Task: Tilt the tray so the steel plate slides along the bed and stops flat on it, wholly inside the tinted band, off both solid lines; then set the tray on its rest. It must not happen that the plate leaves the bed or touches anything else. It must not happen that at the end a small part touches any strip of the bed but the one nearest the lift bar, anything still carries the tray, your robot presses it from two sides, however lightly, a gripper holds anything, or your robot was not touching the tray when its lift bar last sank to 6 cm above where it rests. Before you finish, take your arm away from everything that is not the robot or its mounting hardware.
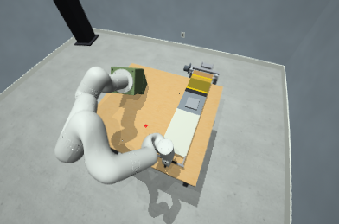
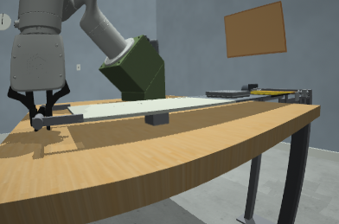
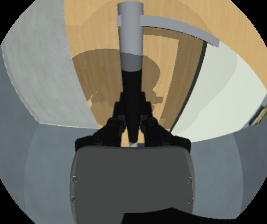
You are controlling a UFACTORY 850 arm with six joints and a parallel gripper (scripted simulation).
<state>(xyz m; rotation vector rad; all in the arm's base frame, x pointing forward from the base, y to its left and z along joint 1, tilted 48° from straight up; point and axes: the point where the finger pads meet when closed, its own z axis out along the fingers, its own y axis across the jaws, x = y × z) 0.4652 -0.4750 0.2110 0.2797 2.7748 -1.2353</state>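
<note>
A long tray [image 1: 186, 125] lies along the right side of the wooden table, with a pale bed and a grey stretch further along. The grey steel plate [image 1: 193, 103] lies flat on that grey stretch, short of the yellow tinted band [image 1: 200, 86] at the far end. In the side view the plate [image 2: 227, 93] sits low on the bed before the band [image 2: 272, 92]. My gripper [image 1: 169, 162] is at the tray's near end, shut on the grey handle bar [image 2: 56, 119]. In the wrist view the bar [image 3: 131, 36] runs out from between the fingers.
A small grey rest block [image 2: 156, 118] sits under the tray's middle. The tray's hinge fixture [image 1: 201, 68] stands at the far table edge. The arm's green base [image 1: 128, 80] is at the table's left. A red dot [image 1: 146, 125] marks the table top.
</note>
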